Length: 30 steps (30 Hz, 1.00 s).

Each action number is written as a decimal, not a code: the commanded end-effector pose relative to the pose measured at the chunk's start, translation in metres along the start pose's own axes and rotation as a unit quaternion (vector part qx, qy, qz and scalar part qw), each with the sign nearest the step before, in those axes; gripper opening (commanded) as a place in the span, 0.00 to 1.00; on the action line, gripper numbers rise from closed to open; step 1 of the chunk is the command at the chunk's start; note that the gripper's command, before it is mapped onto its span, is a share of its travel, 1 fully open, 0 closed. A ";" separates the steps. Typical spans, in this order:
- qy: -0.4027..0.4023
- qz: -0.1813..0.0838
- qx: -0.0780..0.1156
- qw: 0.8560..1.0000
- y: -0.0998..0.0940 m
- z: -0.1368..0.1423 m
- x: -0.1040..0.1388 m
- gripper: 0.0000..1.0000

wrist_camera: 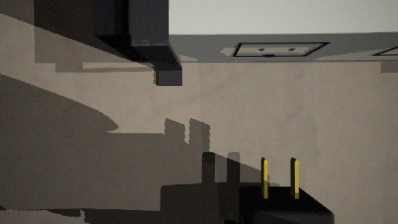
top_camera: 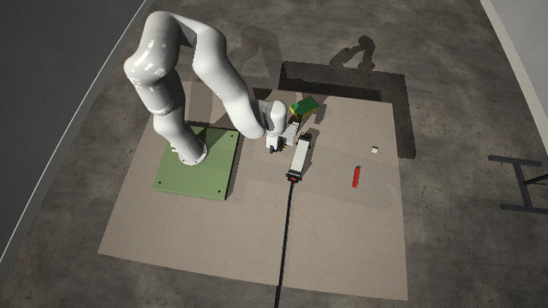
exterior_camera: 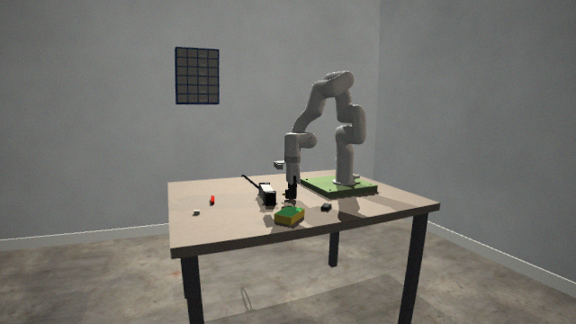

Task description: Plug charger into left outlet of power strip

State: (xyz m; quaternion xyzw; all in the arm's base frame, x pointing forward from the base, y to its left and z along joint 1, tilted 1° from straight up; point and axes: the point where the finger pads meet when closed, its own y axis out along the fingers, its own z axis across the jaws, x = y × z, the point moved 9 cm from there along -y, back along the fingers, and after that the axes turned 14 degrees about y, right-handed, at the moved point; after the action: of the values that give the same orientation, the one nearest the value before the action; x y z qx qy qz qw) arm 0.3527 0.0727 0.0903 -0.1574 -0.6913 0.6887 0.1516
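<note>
1. Furthest left of the power strip (top_camera: 300,155) in the top view, the green base plate (top_camera: 214,188) carries the white arm (top_camera: 223,81) on the table (top_camera: 214,239).
2. Just left of the power strip, the gripper (top_camera: 277,149) hangs low over the table, its fingers closed partway onto the black charger (wrist_camera: 280,205).
3. In the wrist view the charger's two yellow prongs (wrist_camera: 295,177) point toward the power strip, whose outlet face (wrist_camera: 279,49) lies well apart across bare table top; the prongs are not in any slot.
4. The power strip lies long and white, with a black cable (top_camera: 284,231) running from its red-switched end.
5. A green and yellow block (top_camera: 304,107) sits near the power strip's far end.
6. Right of the power strip lies a red stick (top_camera: 356,176), then a small white cube (top_camera: 374,149).
</note>
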 end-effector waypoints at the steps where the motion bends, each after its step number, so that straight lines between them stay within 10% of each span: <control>1: 0.000 0.002 -0.001 1.000 -0.001 -0.001 -0.002 0.00; 30: 0.000 0.004 -0.003 1.000 -0.001 -0.008 -0.028 0.00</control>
State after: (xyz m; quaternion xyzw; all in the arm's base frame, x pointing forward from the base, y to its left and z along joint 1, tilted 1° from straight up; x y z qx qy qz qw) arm 0.3791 0.0683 0.0903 -0.1594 -0.6921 0.6879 0.1495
